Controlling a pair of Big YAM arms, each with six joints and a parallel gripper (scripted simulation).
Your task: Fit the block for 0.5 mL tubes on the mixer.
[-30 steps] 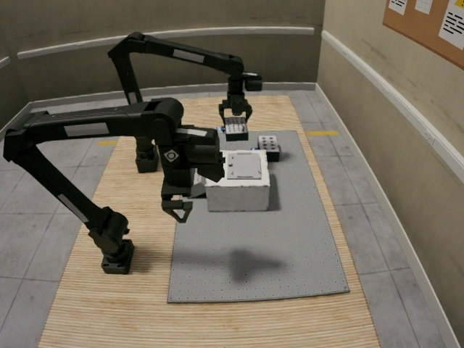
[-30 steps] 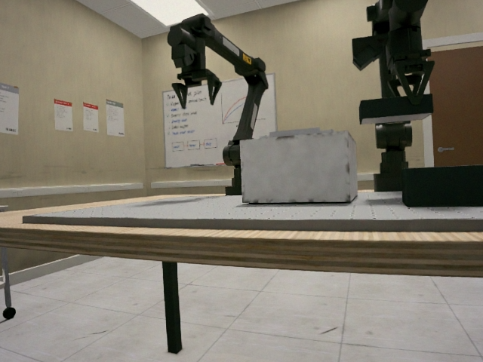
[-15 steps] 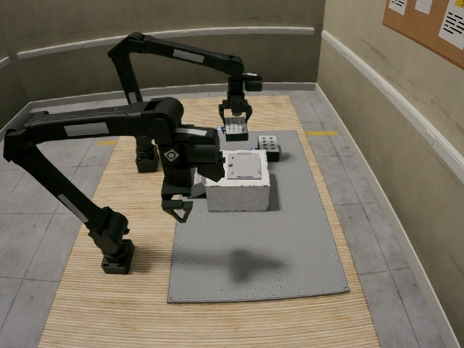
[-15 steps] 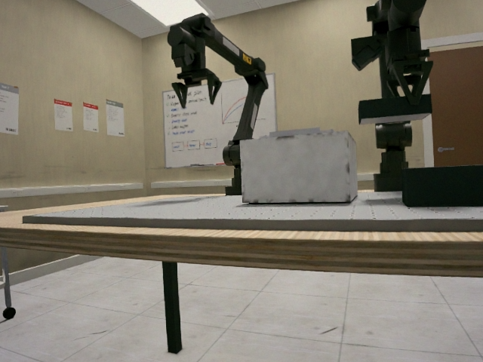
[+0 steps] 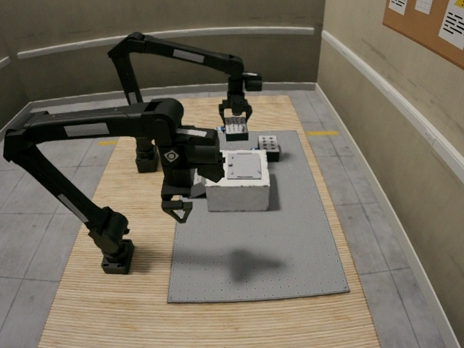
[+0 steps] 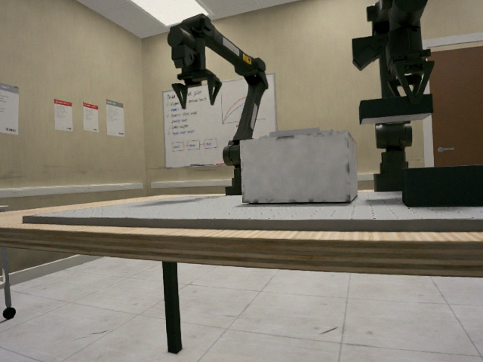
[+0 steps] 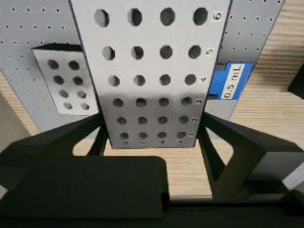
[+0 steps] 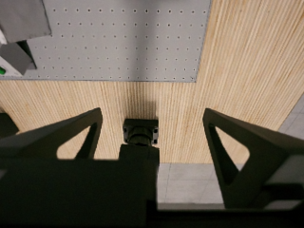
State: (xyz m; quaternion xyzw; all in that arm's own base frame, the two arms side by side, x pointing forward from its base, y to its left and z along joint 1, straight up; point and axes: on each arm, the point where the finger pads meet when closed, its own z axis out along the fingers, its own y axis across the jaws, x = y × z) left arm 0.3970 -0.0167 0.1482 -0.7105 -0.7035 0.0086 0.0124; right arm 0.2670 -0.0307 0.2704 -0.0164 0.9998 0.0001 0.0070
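Probably, we have a stiff, fairly weighty 0.5 mL block (image 5: pixel 236 129) (image 6: pixel 395 110) (image 7: pixel 152 90) in the left gripper (image 5: pixel 235 119) (image 6: pixel 410 99) (image 7: pixel 152 114), best gripped by its long sides, while our right gripper (image 5: pixel 180 215) (image 6: pixel 198 104) (image 8: pixel 152 113) hangs wide, holding nothing.

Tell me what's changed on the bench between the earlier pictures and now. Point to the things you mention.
Nothing has visibly changed. The left gripper (image 5: pixel 235 119) (image 6: pixel 409 98) (image 7: pixel 152 114) still holds the 0.5 mL block (image 5: pixel 236 130) (image 6: pixel 395 110) (image 7: pixel 152 89) raised. The right gripper (image 5: pixel 181 220) (image 6: pixel 198 105) (image 8: pixel 152 113), mixer (image 5: pixel 238 198) (image 6: pixel 296 171) (image 8: pixel 24 21) and other block (image 5: pixel 272 154) (image 6: pixel 444 187) (image 7: pixel 67 87) stayed put.
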